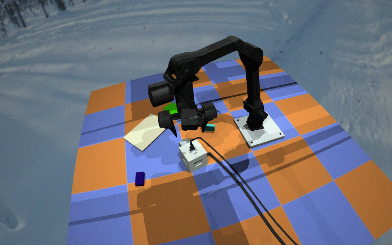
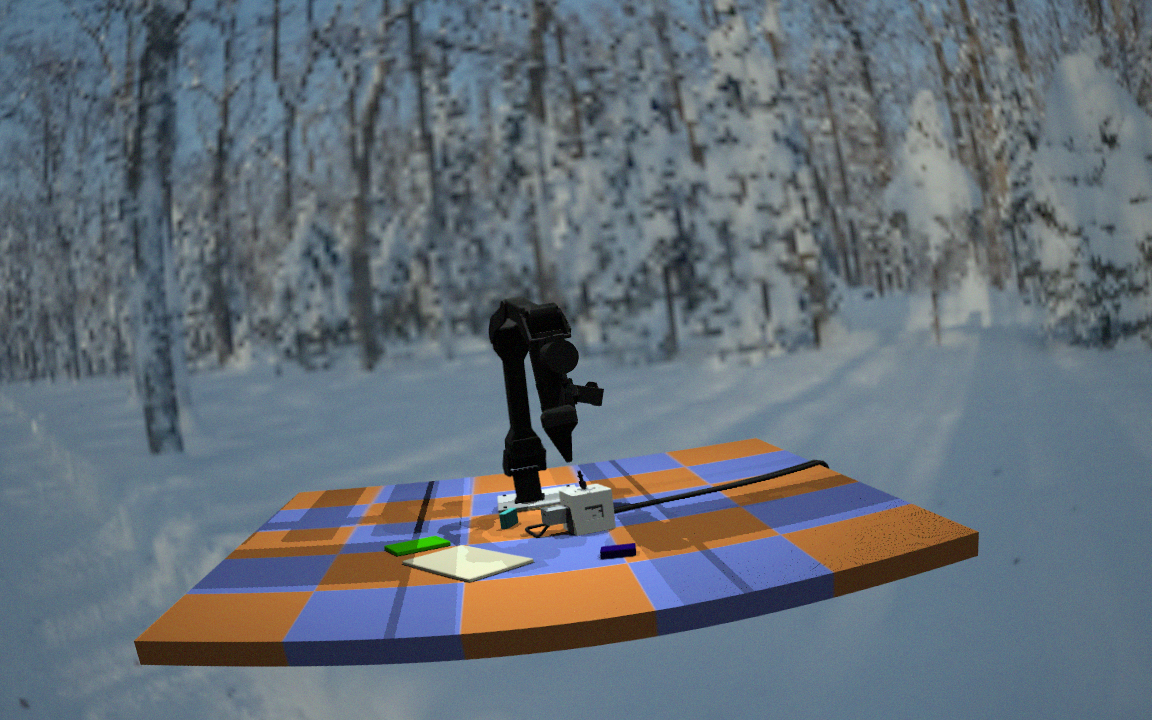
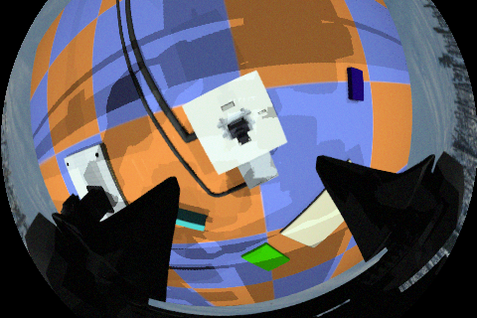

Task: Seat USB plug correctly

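Note:
The white power cube (image 1: 193, 162) (image 2: 591, 511) (image 3: 206, 109) stands on the checkered table. The black USB plug (image 1: 192, 146) (image 2: 581, 480) (image 3: 239, 130) stands upright in the socket on its top. Its depth and which way round it sits are too small to tell. My gripper (image 1: 190, 134) (image 3: 249, 174) is wide open with nothing between its fingers. It hangs above the table, higher than the plug and to the arm-base side of the cube. In the exterior view one finger hides the other.
A grey adapter (image 3: 259, 169) sticks out of the cube's side, with a thin cable looping from it. A thicker cable (image 1: 240, 183) runs beside it. A teal block (image 1: 210, 127), a green block (image 2: 417, 545), a cream board (image 1: 144, 134) and a dark blue block (image 1: 140, 178) lie around.

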### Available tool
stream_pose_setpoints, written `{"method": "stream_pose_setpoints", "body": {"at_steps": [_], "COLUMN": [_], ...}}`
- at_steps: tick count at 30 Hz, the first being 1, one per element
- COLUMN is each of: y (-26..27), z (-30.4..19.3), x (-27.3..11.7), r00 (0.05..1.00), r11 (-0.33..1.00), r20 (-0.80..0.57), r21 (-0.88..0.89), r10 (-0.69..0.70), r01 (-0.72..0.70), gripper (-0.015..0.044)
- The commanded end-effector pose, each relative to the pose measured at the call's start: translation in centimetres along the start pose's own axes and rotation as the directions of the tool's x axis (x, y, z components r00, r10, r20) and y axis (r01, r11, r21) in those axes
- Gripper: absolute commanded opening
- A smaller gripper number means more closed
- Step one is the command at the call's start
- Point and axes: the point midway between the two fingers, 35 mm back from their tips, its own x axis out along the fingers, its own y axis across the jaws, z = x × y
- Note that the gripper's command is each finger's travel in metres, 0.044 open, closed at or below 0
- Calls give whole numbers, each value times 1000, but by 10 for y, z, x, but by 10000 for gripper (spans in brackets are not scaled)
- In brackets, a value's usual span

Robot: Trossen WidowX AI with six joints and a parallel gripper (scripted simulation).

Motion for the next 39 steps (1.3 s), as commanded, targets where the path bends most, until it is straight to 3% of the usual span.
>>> {"method": "stream_pose_setpoints", "body": {"at_steps": [1, 39], "y": [-1, -1], "z": [17, 16], "x": [4, 26], "r00": [995, 995], "r11": [948, 948], "r20": [-98, -98], "r21": [-317, -317], "r10": [4, 4], "r01": [-35, -35], "gripper": [440, 440]}}
